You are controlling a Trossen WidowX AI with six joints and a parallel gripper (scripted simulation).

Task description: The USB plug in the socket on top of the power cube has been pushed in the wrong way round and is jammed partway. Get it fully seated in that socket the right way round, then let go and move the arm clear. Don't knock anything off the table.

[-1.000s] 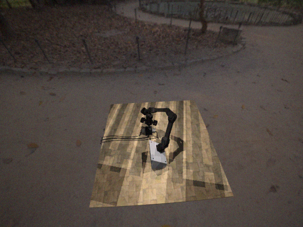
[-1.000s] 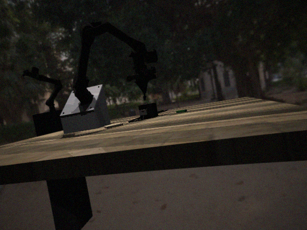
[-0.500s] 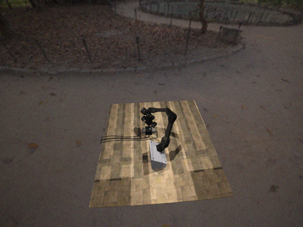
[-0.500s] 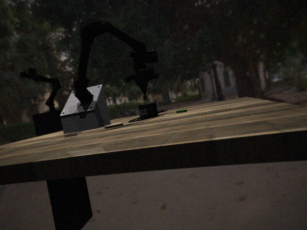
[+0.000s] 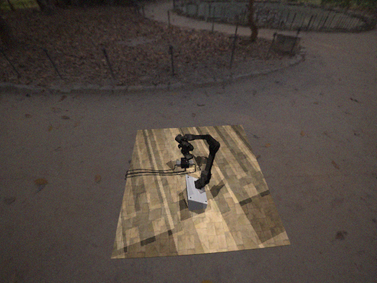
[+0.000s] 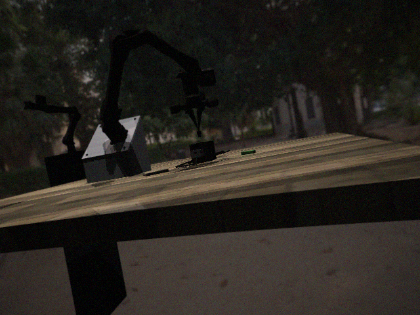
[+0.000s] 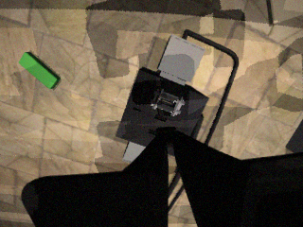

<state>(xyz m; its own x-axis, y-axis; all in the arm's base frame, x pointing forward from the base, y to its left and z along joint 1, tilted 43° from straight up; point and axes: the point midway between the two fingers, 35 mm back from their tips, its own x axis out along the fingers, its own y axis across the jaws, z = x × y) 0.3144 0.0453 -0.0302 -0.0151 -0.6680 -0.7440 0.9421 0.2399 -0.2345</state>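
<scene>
The counter [image 5: 212, 231] is a wood-patterned slab with a dark apron and leg, set on paved ground. On it, near the middle, a pale grey box [image 5: 196, 194] carries the foot of the black arm [image 5: 211, 152], which arches up and bends back down over the power cube [image 6: 202, 151]. The cube is a dark block with lighter grey tabs at two opposite sides (seen from the wrist camera) and a black cable [image 7: 222, 104] looping beside it. Straight above it hangs the end effector [image 6: 198, 130], pointing down with its tips raised off the cube's top. Its fingers are pinched almost together on the USB plug, which they hide. The metal-rimmed socket [image 7: 167, 102] shows on top of the cube. To the left lies a small green block [image 7: 39, 70], well apart.
</scene>
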